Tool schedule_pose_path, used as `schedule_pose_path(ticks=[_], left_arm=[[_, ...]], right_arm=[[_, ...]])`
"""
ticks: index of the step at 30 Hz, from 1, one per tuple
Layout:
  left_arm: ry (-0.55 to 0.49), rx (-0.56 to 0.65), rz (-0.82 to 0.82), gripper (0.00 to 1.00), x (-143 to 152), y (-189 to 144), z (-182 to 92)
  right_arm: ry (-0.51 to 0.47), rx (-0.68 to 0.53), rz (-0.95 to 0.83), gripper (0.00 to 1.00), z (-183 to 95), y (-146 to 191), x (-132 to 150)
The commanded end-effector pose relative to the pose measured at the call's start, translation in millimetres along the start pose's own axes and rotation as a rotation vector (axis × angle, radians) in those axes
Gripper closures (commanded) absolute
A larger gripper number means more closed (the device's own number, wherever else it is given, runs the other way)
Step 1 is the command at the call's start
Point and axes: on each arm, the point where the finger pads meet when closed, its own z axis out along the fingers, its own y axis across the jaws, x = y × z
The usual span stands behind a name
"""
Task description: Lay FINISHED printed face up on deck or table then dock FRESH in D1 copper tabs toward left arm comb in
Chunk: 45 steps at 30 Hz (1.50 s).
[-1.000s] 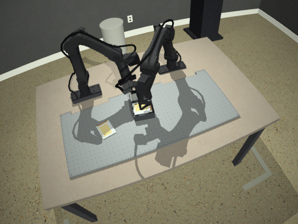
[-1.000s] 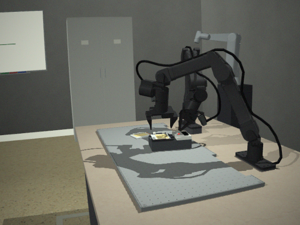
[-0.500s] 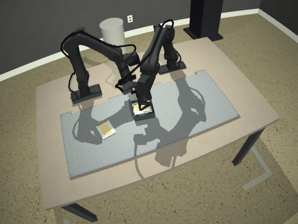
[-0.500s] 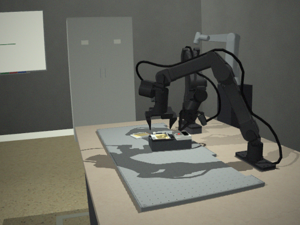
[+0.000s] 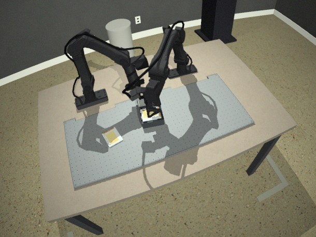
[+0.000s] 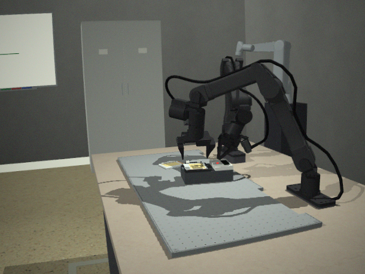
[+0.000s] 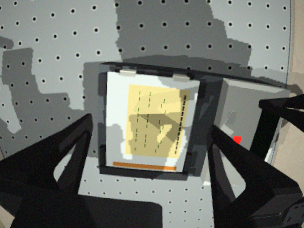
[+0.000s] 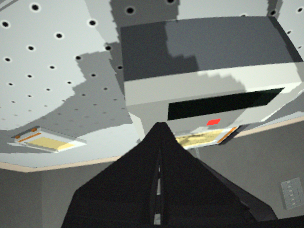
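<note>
A cassette, by its green gel bands FINISHED (image 5: 145, 114) (image 6: 194, 166) (image 7: 152, 105) (image 8: 200, 138), lies printed face up in the bay of dock D1 (image 5: 153, 124) (image 6: 206, 177) (image 8: 210, 42). Its copper edge is at the bottom in the left wrist view; the two hooks are at the opposite edge. My left gripper (image 6: 195, 158) (image 7: 151, 125) is open and empty just above it, one finger on each side. The other cassette, FRESH (image 5: 112, 136) (image 6: 170, 164) (image 8: 49, 143), lies on the deck; I cannot make out its comb. My right gripper (image 8: 160, 130) is shut and empty by D1's control box.
The control box (image 6: 222, 166) (image 7: 235, 110) (image 8: 150, 107), with a red mark and dark display, adjoins the bay on the side toward the arm bases. The perforated deck (image 5: 90, 171) (image 6: 239, 233) carries everything. A cable (image 6: 246, 176) runs behind D1. Both grippers are close together at D1.
</note>
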Motion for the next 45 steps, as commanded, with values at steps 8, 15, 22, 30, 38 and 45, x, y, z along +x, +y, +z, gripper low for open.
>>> schedule_pose_path(ticks=[8, 15, 22, 30, 38, 45], left_arm=[[-0.047, -0.028, 0.009, 0.02, -7.8, 5.6, -6.4], [-0.047, -0.028, 0.009, 0.02, -7.8, 5.6, -6.4], [-0.040, -0.018, 0.004, 0.02, -6.4, 5.6, -2.6], [-0.040, -0.018, 0.004, 0.02, -4.9, 5.5, 1.1], [-0.038, -0.016, 0.001, 0.02, -4.5, 5.6, 2.4], [-0.038, -0.016, 0.001, 0.02, -2.6, 5.8, 8.8]], right_arm=[[-0.201, -0.143, -0.101, 1.00, 19.4, 49.9, -58.9], [-0.201, -0.143, -0.101, 1.00, 19.4, 49.9, -58.9], [-0.201, -0.143, -0.101, 1.00, 19.4, 49.9, -58.9], [-0.201, -0.143, -0.101, 1.00, 19.4, 49.9, -58.9], [-0.201, -0.143, -0.101, 1.00, 19.4, 49.9, -58.9], [-0.201, -0.143, -0.101, 1.00, 19.4, 49.9, -58.9]])
